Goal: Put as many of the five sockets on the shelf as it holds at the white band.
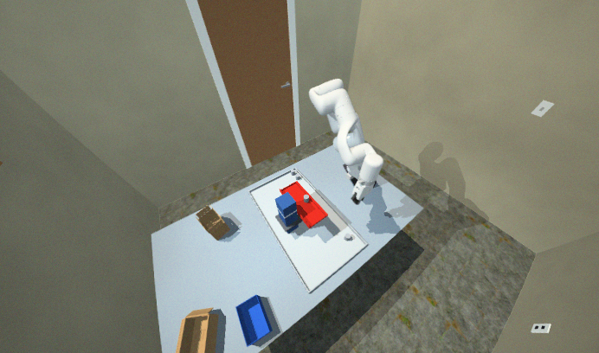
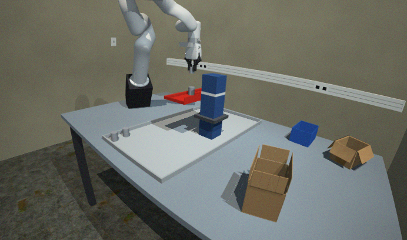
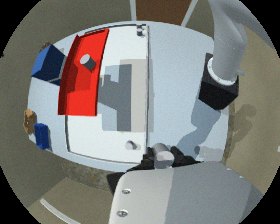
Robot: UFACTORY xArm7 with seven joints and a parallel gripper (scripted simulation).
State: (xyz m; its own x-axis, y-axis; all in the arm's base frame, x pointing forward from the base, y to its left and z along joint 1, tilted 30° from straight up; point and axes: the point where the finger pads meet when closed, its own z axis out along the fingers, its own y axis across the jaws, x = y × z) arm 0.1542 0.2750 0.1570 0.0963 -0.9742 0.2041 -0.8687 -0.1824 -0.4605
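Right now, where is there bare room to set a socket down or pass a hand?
The roomiest patches: the white tray's end beyond the lone socket, and the tabletop between tray and blue bin. Crowded: the post beside the red shelf, and the tray corner holding two sockets.

The exterior view's top edge cuts the arm (image 2: 175,13), and the post (image 2: 212,102) hides part of the red shelf (image 2: 181,99).

The xArm 7 (image 1: 346,126) (image 2: 145,35) (image 3: 230,45) arches over, its gripper (image 1: 357,200) (image 2: 192,69) (image 3: 160,154) pointing toward six o'clock in the exterior view, fingers closed on a socket.
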